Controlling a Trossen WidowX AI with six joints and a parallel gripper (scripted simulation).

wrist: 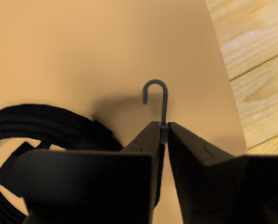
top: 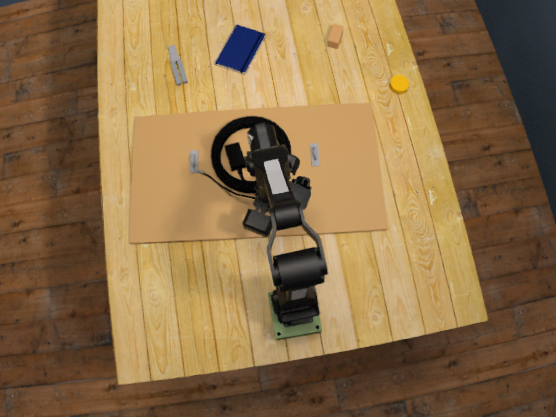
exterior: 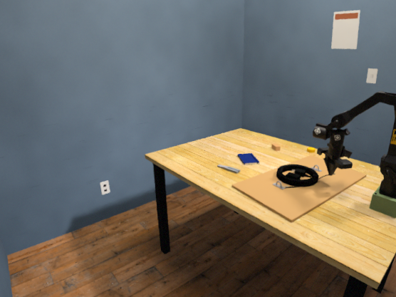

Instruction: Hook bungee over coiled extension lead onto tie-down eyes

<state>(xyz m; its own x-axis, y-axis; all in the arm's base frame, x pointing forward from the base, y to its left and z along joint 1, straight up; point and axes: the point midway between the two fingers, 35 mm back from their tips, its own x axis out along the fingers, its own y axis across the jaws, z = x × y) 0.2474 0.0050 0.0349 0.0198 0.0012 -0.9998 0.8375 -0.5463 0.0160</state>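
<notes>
A black coiled extension lead lies on the tan board, between the left tie-down eye and the right tie-down eye. A thin black bungee cord runs from the left eye toward my arm, in front of the coil. In the wrist view my gripper is shut on the shank of the bungee's grey hook, which points away over bare board, with the coil at the left. In the side view the gripper hangs just above the board, right of the coil.
Beyond the board lie a blue book, a grey clip, a tan block and a yellow disc. My green base stands near the table's front edge.
</notes>
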